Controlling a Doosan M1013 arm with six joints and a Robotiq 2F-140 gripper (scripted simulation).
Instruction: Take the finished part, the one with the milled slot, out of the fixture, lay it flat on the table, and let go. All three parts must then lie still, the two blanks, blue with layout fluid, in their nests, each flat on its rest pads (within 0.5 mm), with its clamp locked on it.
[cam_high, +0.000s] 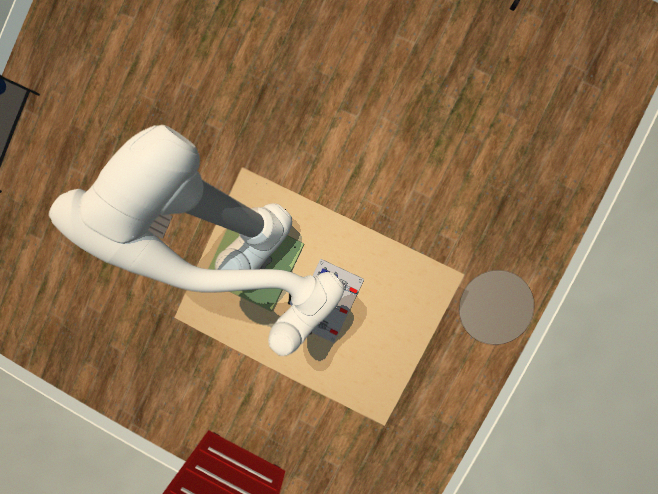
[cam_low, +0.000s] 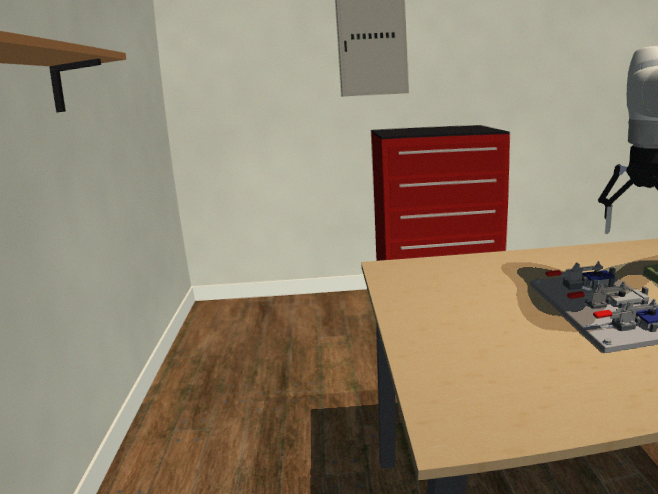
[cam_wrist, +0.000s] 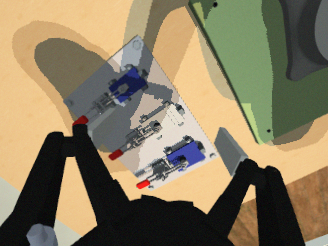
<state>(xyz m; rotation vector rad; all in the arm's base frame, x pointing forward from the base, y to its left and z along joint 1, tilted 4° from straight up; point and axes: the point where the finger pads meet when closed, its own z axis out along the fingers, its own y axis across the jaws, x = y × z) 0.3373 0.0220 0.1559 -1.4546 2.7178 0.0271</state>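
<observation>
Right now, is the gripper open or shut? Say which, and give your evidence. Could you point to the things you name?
Open: in the wrist view, the gripper's (cam_wrist: 161, 135) two fingers stand wide apart, with nothing held between them.

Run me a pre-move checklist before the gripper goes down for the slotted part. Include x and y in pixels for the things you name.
1. Gripper (cam_low: 637, 227) (cam_wrist: 166, 126) open with nothing between its fingers: ok.
2. Finished part (cam_wrist: 175, 114) in the middle nest, between the two blue blanks (cam_wrist: 128, 85) (cam_wrist: 187, 153): ok.
3. Both blanks on the fixture plate (cam_low: 592, 338) (cam_wrist: 135, 43): ok.
4. Clamps locked on both blanks: cannot tell; the arms reach over them, but the locking is too small to judge.
5. Middle clamp (cam_wrist: 142, 136) released from the finished part: cannot tell.
6. Finished part laid on the table (cam_high: 409, 319) (cam_low: 478, 388): not ok; it is in the fixture.
</observation>
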